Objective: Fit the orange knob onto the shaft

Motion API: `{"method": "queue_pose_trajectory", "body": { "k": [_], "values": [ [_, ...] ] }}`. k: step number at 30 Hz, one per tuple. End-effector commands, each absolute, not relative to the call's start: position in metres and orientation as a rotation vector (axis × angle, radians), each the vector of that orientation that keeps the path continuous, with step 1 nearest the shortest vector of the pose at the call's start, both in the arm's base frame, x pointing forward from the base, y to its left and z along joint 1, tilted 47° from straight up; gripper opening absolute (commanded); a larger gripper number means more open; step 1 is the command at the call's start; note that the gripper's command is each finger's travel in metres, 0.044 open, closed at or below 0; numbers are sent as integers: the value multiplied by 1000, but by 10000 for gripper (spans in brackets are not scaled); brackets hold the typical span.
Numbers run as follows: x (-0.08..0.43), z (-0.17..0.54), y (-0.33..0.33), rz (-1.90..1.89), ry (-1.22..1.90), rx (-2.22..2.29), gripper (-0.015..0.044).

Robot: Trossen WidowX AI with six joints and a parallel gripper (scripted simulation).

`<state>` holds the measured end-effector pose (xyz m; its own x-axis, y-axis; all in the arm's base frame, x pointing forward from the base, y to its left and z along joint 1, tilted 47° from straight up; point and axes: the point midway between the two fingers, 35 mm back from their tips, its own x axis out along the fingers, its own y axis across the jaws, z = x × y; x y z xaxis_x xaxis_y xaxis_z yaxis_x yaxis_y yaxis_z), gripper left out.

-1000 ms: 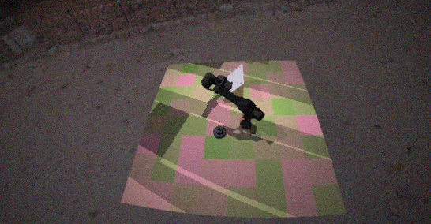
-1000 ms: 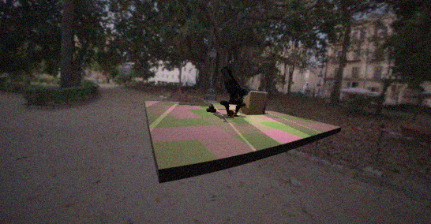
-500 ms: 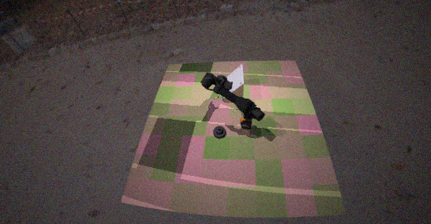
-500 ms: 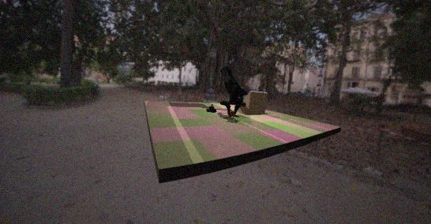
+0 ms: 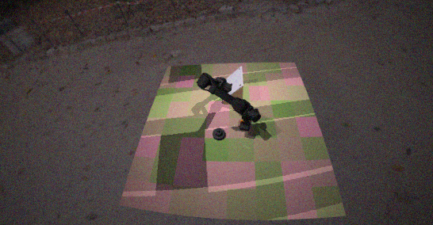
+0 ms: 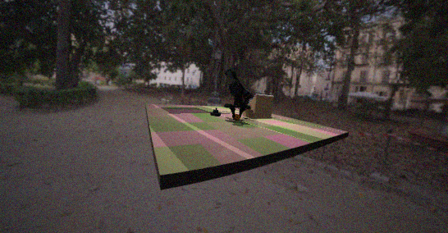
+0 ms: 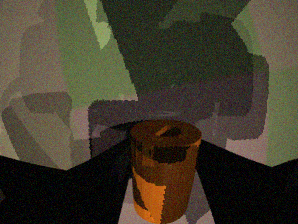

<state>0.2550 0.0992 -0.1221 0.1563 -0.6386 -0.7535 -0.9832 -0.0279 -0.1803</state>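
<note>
The orange knob (image 7: 165, 172) (image 6: 236, 116) is upright between the two dark fingers in the wrist view. In the top view only a sliver of orange shows beside the fingers. My gripper (image 7: 162, 145) (image 6: 236, 115) is shut on the knob, one finger on each side, low over the table. The dark round pedestal (image 5: 219, 134) (image 6: 215, 112) stands on the table, to the left of the gripper in the top and exterior views, apart from the knob. Its shaft is a small dark stub on top; the flat side cannot be made out. The knob's underside is hidden.
A pale upright board or box (image 5: 236, 80) (image 6: 262, 106) stands behind the gripper, close to the arm's base. The patchwork table top (image 5: 231, 173) (image 6: 197, 144) carries dark shadows of the arm. The arm reaches over the table from the back.
</note>
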Motion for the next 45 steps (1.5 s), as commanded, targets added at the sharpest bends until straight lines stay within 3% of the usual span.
{"method": "queue_pose_trajectory", "body": {
  "k": [1,45],
  "values": [
    [253,-118,98,690,1512,-1706,179],
    [246,-79,72,1160,990,-1240,179]
  ]
}}
